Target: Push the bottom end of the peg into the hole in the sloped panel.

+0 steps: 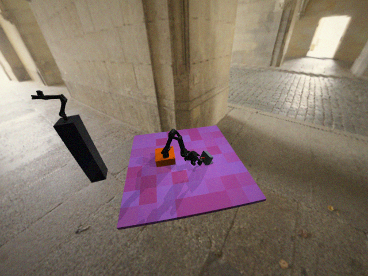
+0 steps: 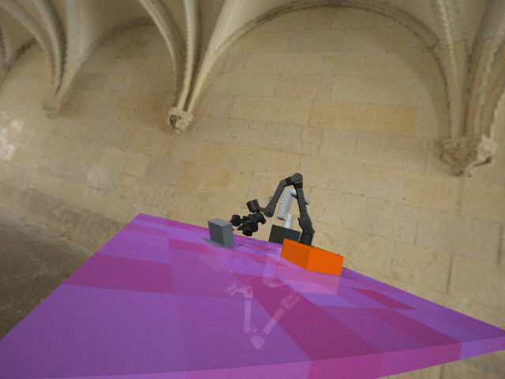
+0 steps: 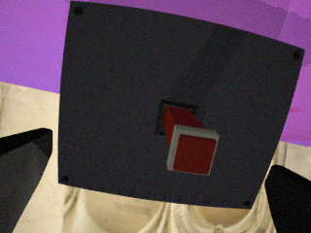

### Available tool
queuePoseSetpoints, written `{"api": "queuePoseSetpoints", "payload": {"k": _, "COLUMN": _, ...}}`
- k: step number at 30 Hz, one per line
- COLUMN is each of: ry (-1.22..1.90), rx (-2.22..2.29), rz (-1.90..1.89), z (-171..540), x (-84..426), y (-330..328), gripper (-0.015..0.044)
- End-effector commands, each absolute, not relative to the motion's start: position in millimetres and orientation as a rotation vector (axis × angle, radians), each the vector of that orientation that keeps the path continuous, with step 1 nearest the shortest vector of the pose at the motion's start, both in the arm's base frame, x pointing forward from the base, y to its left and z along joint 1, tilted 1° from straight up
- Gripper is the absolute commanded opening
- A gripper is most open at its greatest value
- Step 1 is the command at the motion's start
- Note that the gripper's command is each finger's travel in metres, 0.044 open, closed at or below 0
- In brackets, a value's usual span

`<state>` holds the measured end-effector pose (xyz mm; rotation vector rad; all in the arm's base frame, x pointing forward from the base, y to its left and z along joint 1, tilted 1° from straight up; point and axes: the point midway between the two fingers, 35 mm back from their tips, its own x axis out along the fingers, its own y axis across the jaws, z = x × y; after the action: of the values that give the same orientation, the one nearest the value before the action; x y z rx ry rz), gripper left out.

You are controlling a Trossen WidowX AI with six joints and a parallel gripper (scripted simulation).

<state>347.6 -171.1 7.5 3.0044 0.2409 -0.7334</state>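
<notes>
Clearly — hole (image 3: 159, 117) visible, wrist view only

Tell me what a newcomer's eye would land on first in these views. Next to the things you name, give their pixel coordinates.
Probably the purple-and-magenta patchwork table top (image 1: 207, 184) (image 2: 122, 318), with a bright orange block (image 1: 165, 161) (image 2: 295, 254) under the arm's base. Up close, the wrist view is dominated by the dark panel (image 1: 207, 158) (image 2: 220, 233) (image 3: 117, 68), a red peg (image 3: 194, 154) with a pale band near its end standing out of its square hole. The open gripper's (image 1: 198, 163) (image 2: 233, 227) (image 3: 160, 157) black fingers frame it left and right.
</notes>
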Motion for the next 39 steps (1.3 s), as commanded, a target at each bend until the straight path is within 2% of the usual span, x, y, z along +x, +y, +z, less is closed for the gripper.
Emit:
{"api": "queuePoseSetpoints", "payload": {"k": 1, "ry": 0.248, "rx": 3.003, "rz": -0.732, "z": 10, "x": 342, "y": -171, "gripper": 0.044}}
{"api": "queuePoseSetpoints", "payload": {"k": 39, "ry": 0.235, "rx": 3.003, "rz": -0.725, "z": 34, "x": 295, "y": -186, "gripper": 0.044}}
